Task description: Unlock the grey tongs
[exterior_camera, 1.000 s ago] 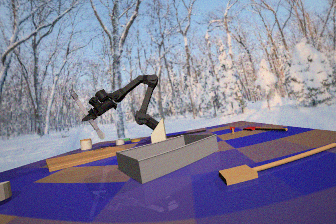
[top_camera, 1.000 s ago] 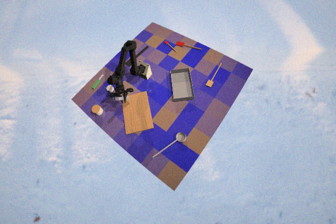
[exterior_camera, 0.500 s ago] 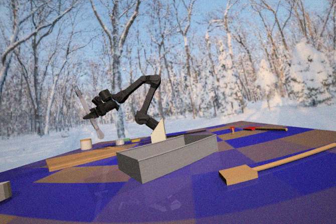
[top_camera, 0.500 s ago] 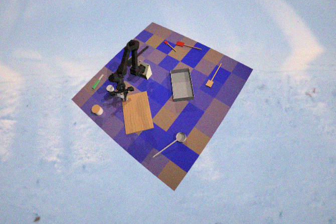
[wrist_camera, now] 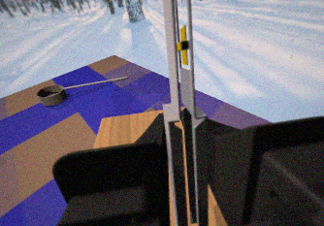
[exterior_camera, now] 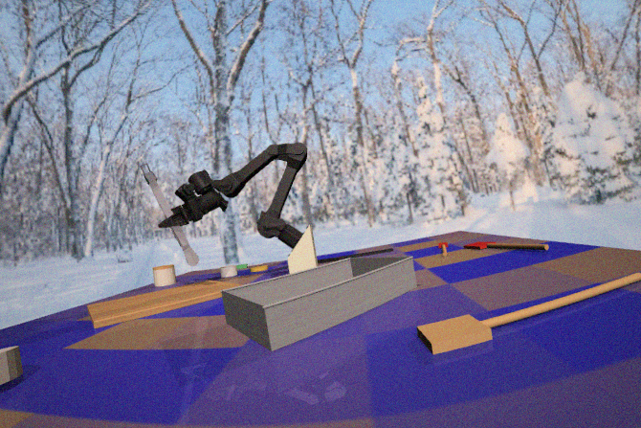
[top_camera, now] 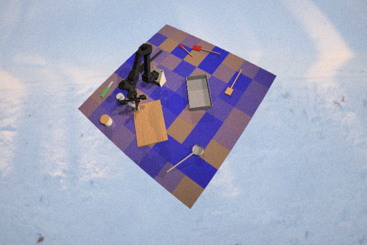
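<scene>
My gripper (top_camera: 133,101) (exterior_camera: 169,220) (wrist_camera: 172,116) is shut on the grey tongs (top_camera: 135,106) (exterior_camera: 157,192) (wrist_camera: 171,53), gripping both arms around mid-length. In the exterior view they hang steeply tilted in the air, hinge end up, wide tips down, above the far end of the board. In the wrist view the two arms run close together and nearly parallel, with a yellow and black lock piece (wrist_camera: 183,46) between them near the hinge. Whether it is locked cannot be told. The wooden board (top_camera: 151,124) (exterior_camera: 149,302) (wrist_camera: 123,130) lies flat. The roasting tin (top_camera: 200,108) (exterior_camera: 320,307) holds nothing visible.
A lidded jar (top_camera: 106,120) (exterior_camera: 164,276) and a white pot (top_camera: 120,96) (exterior_camera: 229,271) stand beyond the board. A long-handled pan (top_camera: 197,150) (wrist_camera: 51,95) lies past its other end. A wooden spatula (top_camera: 228,91) (exterior_camera: 453,334) lies beyond the tin. A cream wedge (top_camera: 160,77) (exterior_camera: 303,256) stands at the arm's base.
</scene>
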You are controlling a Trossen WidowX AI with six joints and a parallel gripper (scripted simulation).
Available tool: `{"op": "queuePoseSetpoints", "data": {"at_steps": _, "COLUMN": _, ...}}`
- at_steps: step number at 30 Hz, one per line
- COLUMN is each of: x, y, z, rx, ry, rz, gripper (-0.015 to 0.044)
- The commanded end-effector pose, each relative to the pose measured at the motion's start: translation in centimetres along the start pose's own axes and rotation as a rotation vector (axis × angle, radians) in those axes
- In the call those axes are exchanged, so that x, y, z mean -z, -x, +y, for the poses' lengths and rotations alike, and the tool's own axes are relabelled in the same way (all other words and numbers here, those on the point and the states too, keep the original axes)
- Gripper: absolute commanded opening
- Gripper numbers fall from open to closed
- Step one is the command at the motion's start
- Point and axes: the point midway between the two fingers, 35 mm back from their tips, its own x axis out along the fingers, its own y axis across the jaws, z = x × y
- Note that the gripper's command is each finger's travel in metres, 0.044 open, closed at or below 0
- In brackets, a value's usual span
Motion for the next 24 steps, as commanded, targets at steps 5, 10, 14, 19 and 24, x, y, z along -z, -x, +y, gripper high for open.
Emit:
{"op": "queuePoseSetpoints", "data": {"at_steps": 5, "x": -0.2, "y": 0.0, "z": 0.1, "rx": -0.004, "ry": 0.008, "rz": -0.008, "gripper": -0.015}}
{"op": "queuePoseSetpoints", "data": {"at_steps": 10, "x": -0.2, "y": 0.0, "z": 0.0, "rx": -0.004, "ry": 0.004, "rz": -0.006, "gripper": -0.015}}
{"op": "queuePoseSetpoints", "data": {"at_steps": 14, "x": -0.1, "y": -0.3, "z": -0.2, "rx": -0.006, "ry": -0.029, "rz": 0.02, "gripper": -0.015}}
{"op": "queuePoseSetpoints", "data": {"at_steps": 19, "x": 0.1, "y": -1.1, "z": -0.6, "rx": -0.009, "ry": -0.114, "rz": 0.091, "gripper": -0.015}}
{"op": "queuePoseSetpoints", "data": {"at_steps": 24, "x": 0.5, "y": -1.9, "z": -0.8, "rx": -0.017, "ry": -0.188, "rz": 0.173, "gripper": -0.015}}
